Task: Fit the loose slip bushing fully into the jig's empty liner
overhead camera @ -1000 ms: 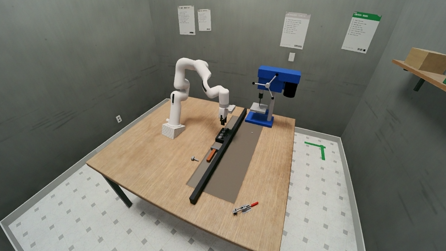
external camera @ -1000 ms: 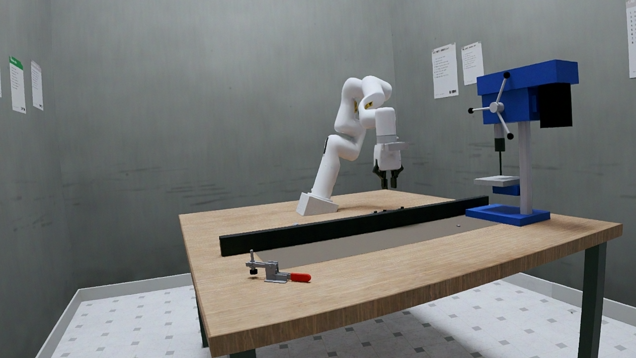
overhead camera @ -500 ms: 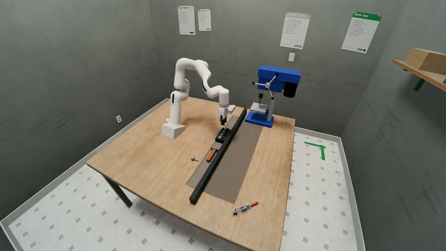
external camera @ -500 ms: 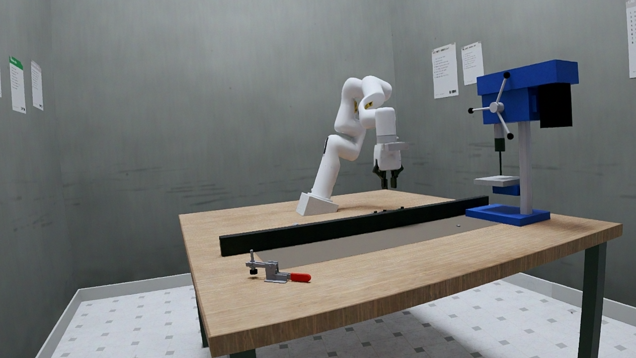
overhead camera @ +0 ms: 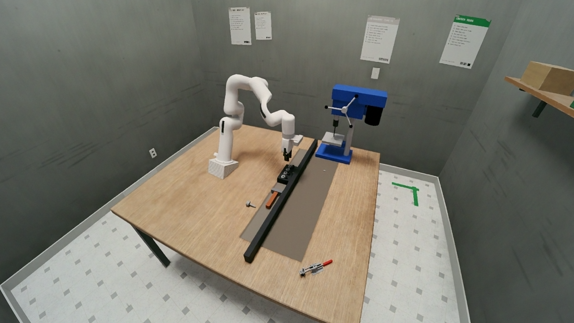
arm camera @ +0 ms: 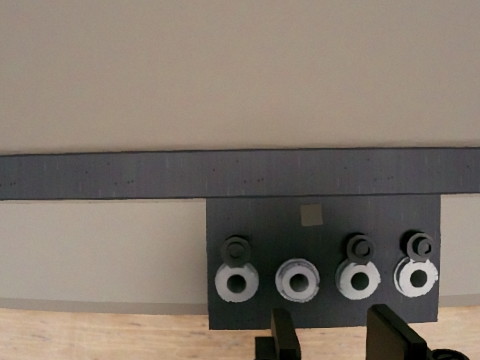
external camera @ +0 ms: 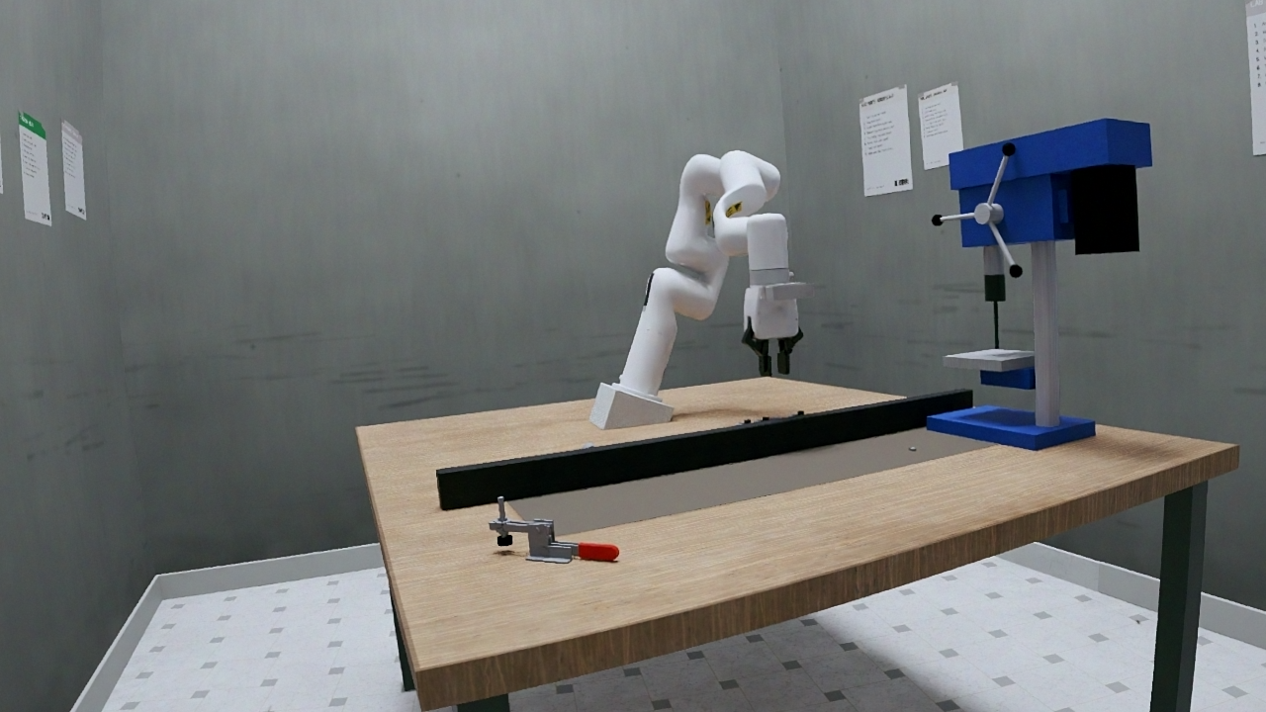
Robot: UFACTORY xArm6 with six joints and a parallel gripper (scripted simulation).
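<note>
Below the dark blocky hand (arm camera: 334, 347), four pale ringed liners (arm camera: 299, 280).

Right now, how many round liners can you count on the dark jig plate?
4, in one row along the plate's near edge in the wrist view: far left, second, third, far right. None looks hidden.
</note>
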